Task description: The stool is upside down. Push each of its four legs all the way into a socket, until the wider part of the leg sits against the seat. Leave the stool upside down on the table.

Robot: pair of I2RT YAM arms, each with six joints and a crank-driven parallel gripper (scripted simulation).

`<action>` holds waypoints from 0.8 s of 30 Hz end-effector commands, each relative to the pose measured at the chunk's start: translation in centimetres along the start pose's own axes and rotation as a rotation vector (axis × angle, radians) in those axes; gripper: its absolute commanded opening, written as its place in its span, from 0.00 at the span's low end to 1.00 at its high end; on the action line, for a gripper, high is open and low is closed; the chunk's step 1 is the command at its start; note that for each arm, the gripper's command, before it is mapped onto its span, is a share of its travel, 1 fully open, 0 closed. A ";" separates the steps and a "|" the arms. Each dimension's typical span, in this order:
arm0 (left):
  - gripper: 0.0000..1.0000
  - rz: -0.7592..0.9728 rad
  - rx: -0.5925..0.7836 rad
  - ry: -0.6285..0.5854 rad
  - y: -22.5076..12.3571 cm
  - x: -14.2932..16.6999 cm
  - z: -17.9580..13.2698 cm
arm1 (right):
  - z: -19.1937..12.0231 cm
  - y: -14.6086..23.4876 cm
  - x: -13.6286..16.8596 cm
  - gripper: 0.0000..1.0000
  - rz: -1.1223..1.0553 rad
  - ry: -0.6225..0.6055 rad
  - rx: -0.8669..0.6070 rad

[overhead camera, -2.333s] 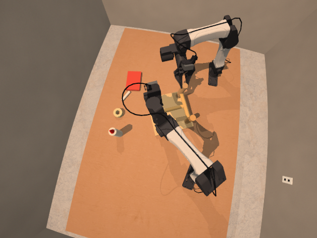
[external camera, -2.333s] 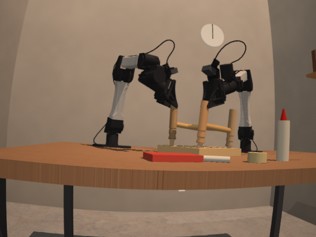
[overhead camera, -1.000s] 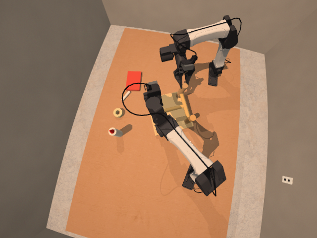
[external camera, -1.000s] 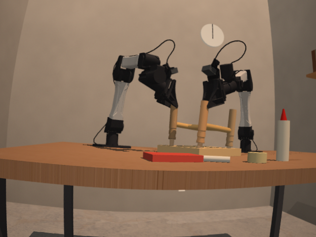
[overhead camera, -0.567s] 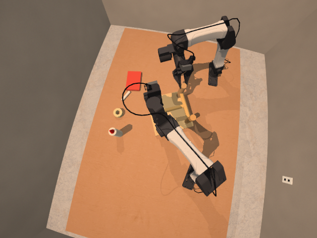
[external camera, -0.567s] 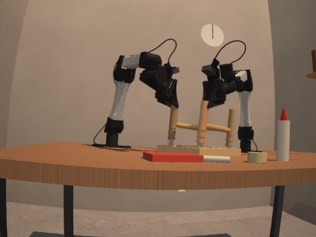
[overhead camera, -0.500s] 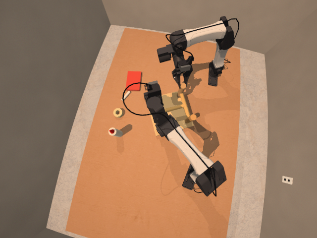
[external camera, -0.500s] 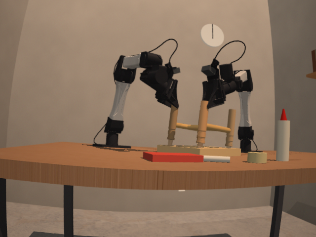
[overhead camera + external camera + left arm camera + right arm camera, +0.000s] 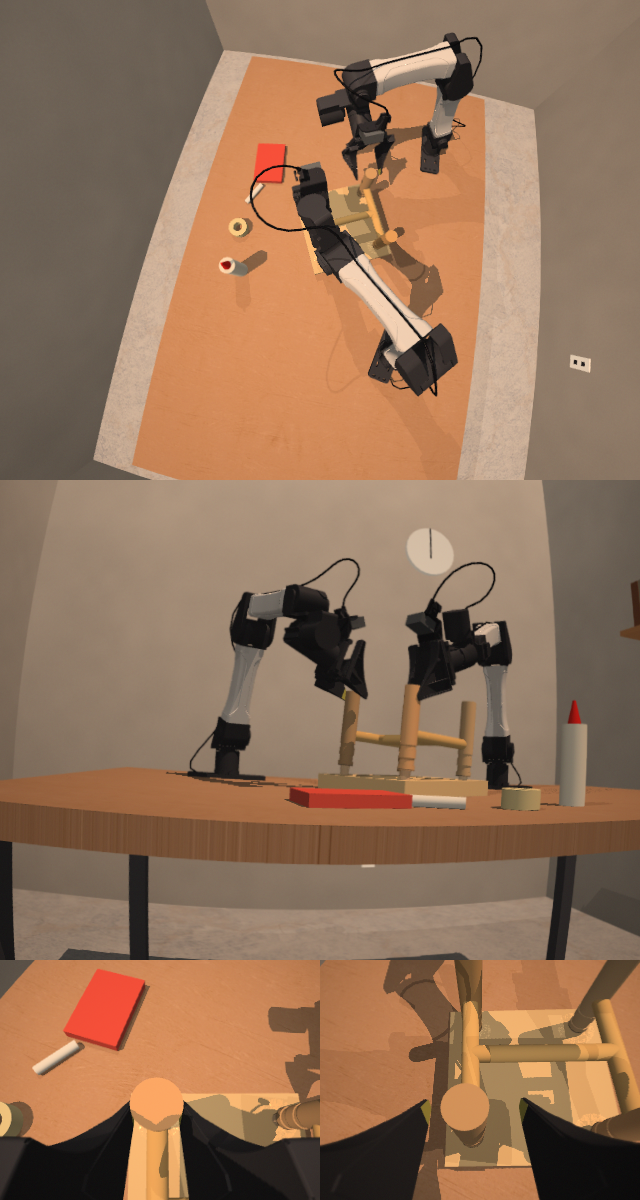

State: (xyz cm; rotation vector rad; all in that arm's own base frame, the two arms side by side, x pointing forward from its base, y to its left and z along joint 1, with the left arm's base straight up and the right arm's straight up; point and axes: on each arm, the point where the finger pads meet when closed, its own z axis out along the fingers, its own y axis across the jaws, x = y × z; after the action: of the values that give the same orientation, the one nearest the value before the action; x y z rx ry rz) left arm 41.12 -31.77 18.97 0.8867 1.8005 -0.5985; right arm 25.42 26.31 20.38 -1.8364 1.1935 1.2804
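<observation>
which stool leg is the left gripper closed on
The leg nearest the red block. The left gripper pinches its upper end; no other leg is gripped, and the right gripper stands open.

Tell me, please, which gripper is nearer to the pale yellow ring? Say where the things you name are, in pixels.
The left gripper [image 9: 312,178] [image 9: 416,692] [image 9: 156,1103]: it grips a leg [image 9: 408,728] [image 9: 156,1100] on the seat's side toward the pale yellow ring [image 9: 232,230] [image 9: 521,801] [image 9: 16,1119]. The right gripper [image 9: 368,174] [image 9: 355,695] [image 9: 475,1101] is open, farther off, at another leg [image 9: 370,174] [image 9: 349,728] [image 9: 465,1106].
</observation>
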 end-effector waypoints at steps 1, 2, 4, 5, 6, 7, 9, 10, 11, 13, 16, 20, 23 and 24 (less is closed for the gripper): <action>0.30 0.017 -0.021 -0.081 1.2 -3.2 -0.4 | -0.2 -0.1 -0.6 0.74 -0.025 -0.001 0.015; 0.30 0.017 -0.021 -0.081 1.2 -3.2 -0.4 | -0.2 -0.1 -0.6 0.74 -0.025 -0.001 0.015; 0.30 0.017 -0.021 -0.081 1.2 -3.2 -0.4 | -0.2 -0.1 -0.6 0.74 -0.025 -0.001 0.015; 0.30 0.017 -0.021 -0.081 1.2 -3.2 -0.4 | -0.2 -0.1 -0.6 0.74 -0.025 -0.001 0.015; 0.30 0.017 -0.021 -0.081 1.2 -3.2 -0.4 | -0.4 0.2 -1.0 0.74 0.006 -0.002 0.002; 0.30 0.017 -0.021 -0.081 1.2 -3.2 -0.4 | -0.4 0.1 -1.1 0.74 0.001 -0.003 0.003; 0.30 0.017 -0.021 -0.081 1.2 -3.2 -0.4 | -0.3 -0.4 -0.8 0.74 -0.003 -0.004 0.000; 0.30 0.017 -0.021 -0.081 1.2 -3.2 -0.4 | -0.2 -0.5 -0.7 0.74 -0.004 -0.004 -0.001; 0.30 0.017 -0.021 -0.081 1.2 -3.2 -0.4 | -0.3 -0.7 -0.8 0.74 -0.011 -0.003 0.001; 0.30 0.017 -0.021 -0.081 1.2 -3.2 -0.4 | -0.6 0.7 -1.7 0.74 -0.010 -0.001 0.008; 0.30 0.017 -0.021 -0.081 1.2 -3.2 -0.4 | -0.2 0.6 -0.7 0.74 0.001 -0.003 -0.004; 0.30 0.017 -0.021 -0.081 1.2 -3.2 -0.4 | -0.8 0.4 -2.9 0.74 -0.036 -0.004 0.020; 0.30 0.017 -0.021 -0.081 1.2 -3.2 -0.4 | -1.2 0.6 -3.6 0.74 0.005 0.003 0.032; 0.30 0.017 -0.021 -0.081 1.2 -3.2 -0.4 | -1.1 0.7 -4.1 0.74 0.003 0.003 0.031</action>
State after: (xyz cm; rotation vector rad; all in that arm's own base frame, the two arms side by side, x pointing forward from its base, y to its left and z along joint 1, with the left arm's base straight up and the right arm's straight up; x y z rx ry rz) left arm 41.12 -31.77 18.97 0.8867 1.8005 -0.5985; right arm 25.46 26.32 22.44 -1.8285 1.1908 1.2533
